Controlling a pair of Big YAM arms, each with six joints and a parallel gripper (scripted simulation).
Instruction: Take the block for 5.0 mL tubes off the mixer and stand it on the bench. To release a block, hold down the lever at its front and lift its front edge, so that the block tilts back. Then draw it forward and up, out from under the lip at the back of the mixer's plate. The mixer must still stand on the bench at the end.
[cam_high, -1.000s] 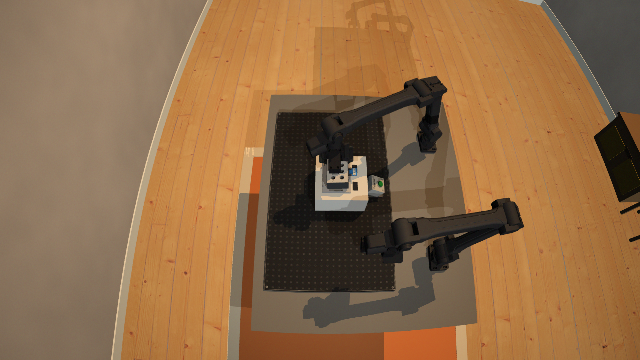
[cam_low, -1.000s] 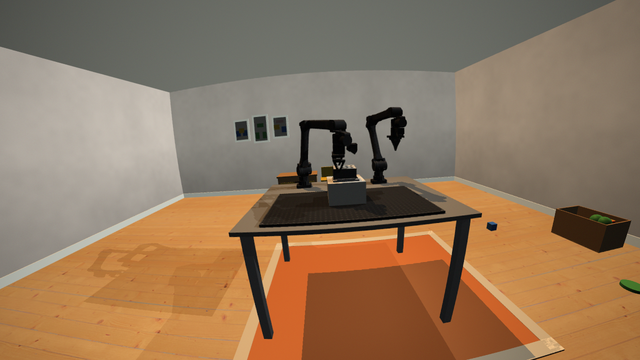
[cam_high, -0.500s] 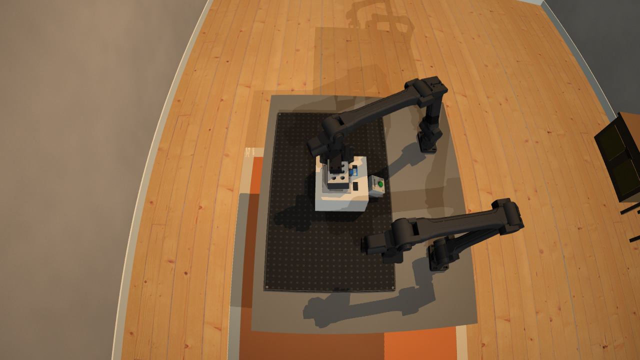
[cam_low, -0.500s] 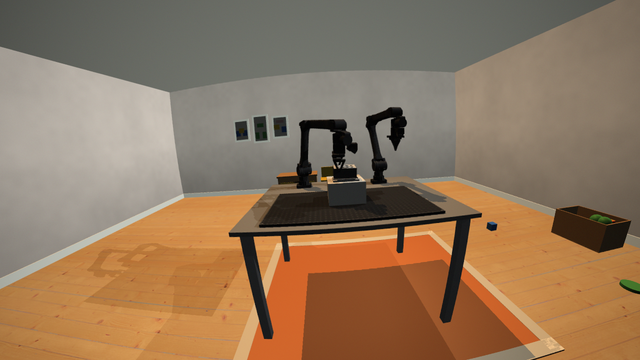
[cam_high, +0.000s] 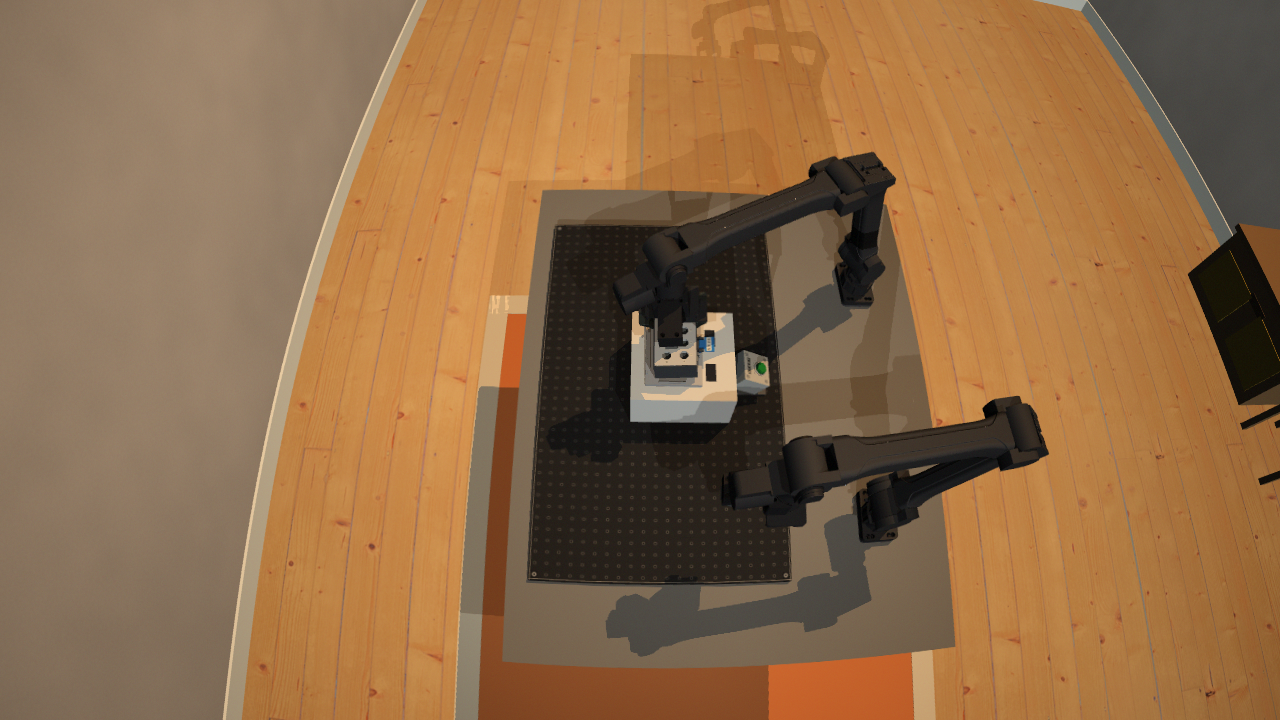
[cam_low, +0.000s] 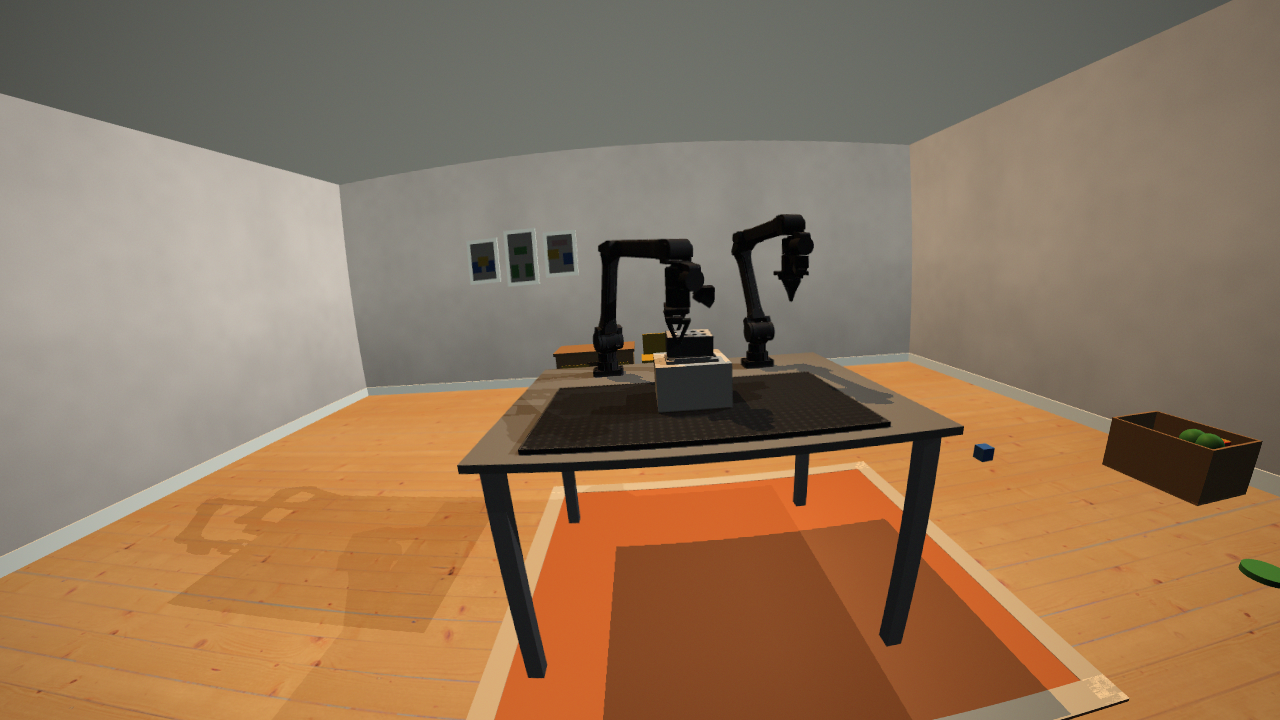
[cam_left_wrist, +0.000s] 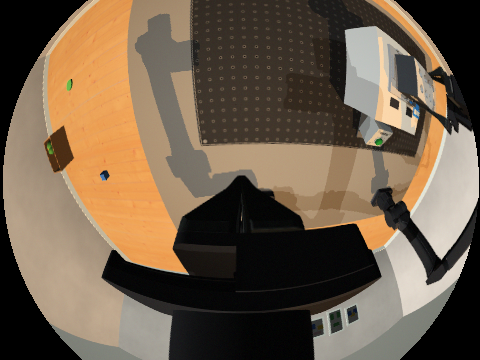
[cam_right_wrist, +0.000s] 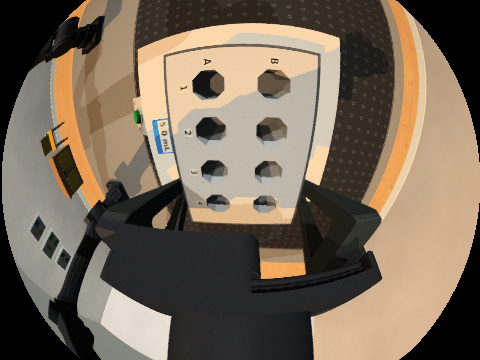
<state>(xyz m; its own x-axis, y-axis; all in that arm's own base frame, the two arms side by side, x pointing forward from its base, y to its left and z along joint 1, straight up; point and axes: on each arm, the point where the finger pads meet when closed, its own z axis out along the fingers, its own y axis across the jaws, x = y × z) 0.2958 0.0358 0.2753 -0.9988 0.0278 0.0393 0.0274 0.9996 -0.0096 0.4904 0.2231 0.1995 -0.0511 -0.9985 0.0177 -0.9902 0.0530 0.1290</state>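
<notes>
Grey-topped rectangular block w/ eight round holes, rows 1–4, cols A & B (cam_high: 676, 359) (cam_low: 691, 344) (cam_left_wrist: 406, 75) (cam_right_wrist: 240, 145), is clamped across its width btwn the fingers of the R claw (cam_low: 678, 331) (cam_right_wrist: 242, 200), & is on top of the white box-shaped mixer (cam_high: 684, 410) (cam_low: 693, 385) (cam_left_wrist: 362, 67) (cam_right_wrist: 330, 65). Mixer's below the R claw, on a black perforated mat (cam_high: 662, 510) (cam_low: 581, 425) (cam_left_wrist: 260, 75) (cam_right_wrist: 365, 120) on the grey counter (cam_high: 572, 626) (cam_low: 510, 452) (cam_left_wrist: 145, 100); small grey box w/ green button (cam_high: 757, 368) (cam_left_wrist: 376, 132) is just beside the mixer. L claw (cam_low: 791, 291) (cam_left_wrist: 242, 200) is clenched on nothing, up in the air, well apart from the R claw.
</notes>
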